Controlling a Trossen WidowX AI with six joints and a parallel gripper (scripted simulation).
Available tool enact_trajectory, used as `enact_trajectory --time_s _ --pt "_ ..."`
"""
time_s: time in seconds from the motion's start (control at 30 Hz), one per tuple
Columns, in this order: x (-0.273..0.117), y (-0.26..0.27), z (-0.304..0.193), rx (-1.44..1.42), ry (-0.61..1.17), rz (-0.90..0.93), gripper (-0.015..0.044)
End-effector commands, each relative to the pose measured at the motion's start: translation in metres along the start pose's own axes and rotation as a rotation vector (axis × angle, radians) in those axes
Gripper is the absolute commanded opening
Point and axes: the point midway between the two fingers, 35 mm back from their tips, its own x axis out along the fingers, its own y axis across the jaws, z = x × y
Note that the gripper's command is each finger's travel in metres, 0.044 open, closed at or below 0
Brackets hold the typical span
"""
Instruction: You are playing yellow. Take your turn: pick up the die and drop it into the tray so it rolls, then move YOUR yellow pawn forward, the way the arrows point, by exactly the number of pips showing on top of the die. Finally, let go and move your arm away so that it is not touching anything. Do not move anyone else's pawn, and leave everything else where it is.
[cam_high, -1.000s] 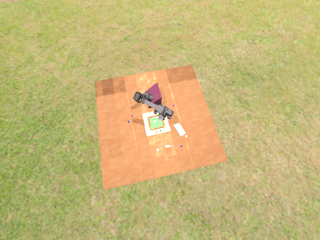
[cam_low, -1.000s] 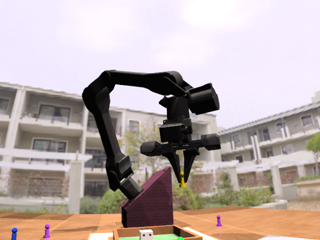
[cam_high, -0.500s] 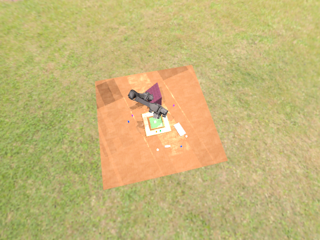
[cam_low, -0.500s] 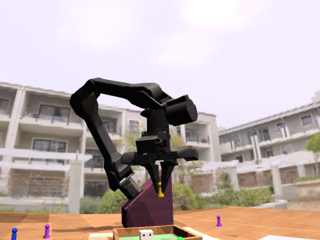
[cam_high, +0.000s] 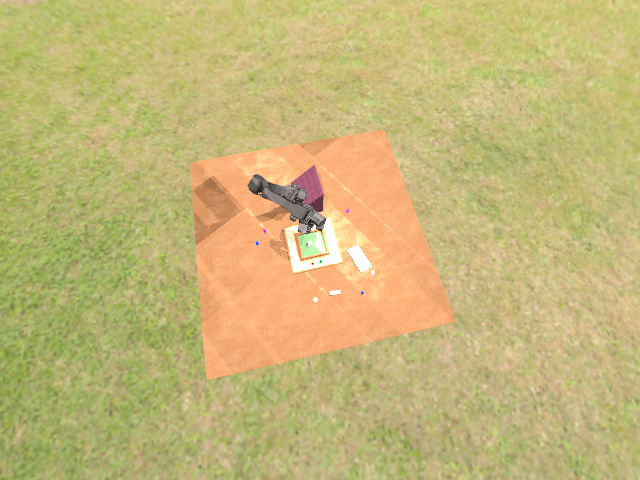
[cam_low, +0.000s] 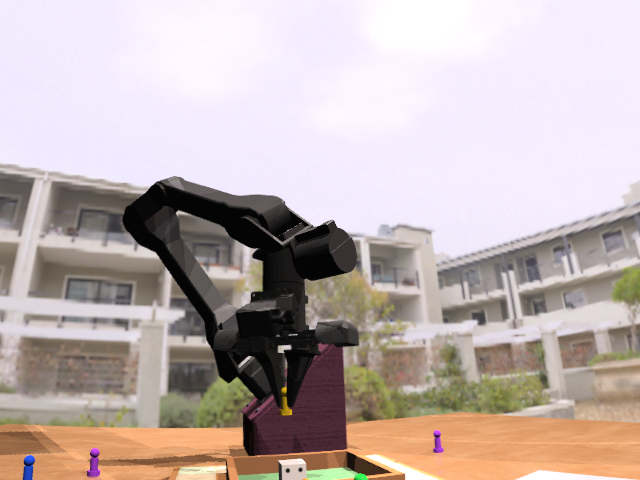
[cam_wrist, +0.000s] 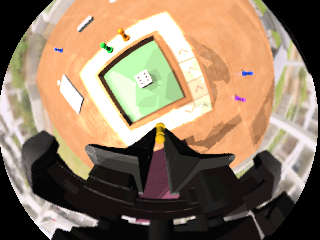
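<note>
the yellow pawn (cam_low: 284, 401) hangs upright in the air, pinched near its head between the two dark fingers of the gripper (cam_low: 283, 391), which is clenched on it. in the outside view it sits above the table, in front of the purple wedge-shaped block (cam_low: 315, 413) at the arm's base, with its foot clear of everything below. in the wrist view the pawn (cam_wrist: 160, 131) shows as a small yellow tip at the meeting point of the fingers, over the near border of the pale game board (cam_wrist: 175, 32).

the die (cam_low: 292, 468) lies in the green-floored tray (cam_wrist: 127, 87) with the brown rim, set in the middle of the board; two dark pips show on the side facing the outside camera. its top face is too small to read. a green pawn (cam_wrist: 106, 47) and an orange pawn (cam_wrist: 123, 34) stand on the board's far border, close together.

further out on the orange table (cam_high: 258, 320), purple pawns (cam_low: 437, 441) and blue pawns (cam_low: 28, 466) stand well apart from the board, and a white card (cam_high: 359, 258) lies beside it. grass (cam_high: 516, 155) surrounds the table.
</note>
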Motion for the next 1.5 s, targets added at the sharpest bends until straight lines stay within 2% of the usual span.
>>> enact_trajectory --time_s 0.0,0.37,0.67,1.27,1.47 --pt "0.008 -0.015 -0.006 -0.003 -0.003 -0.002 0.0" --pt "0.024 -0.033 -0.016 -0.003 -0.004 -0.004 0.0" --pt "0.055 -0.033 -0.016 -0.003 -0.005 -0.006 0.0" --pt "0.072 -0.034 -0.016 -0.003 -0.005 -0.006 0.0" --pt "0.066 -0.031 -0.014 0.009 -0.008 0.005 0.0157"
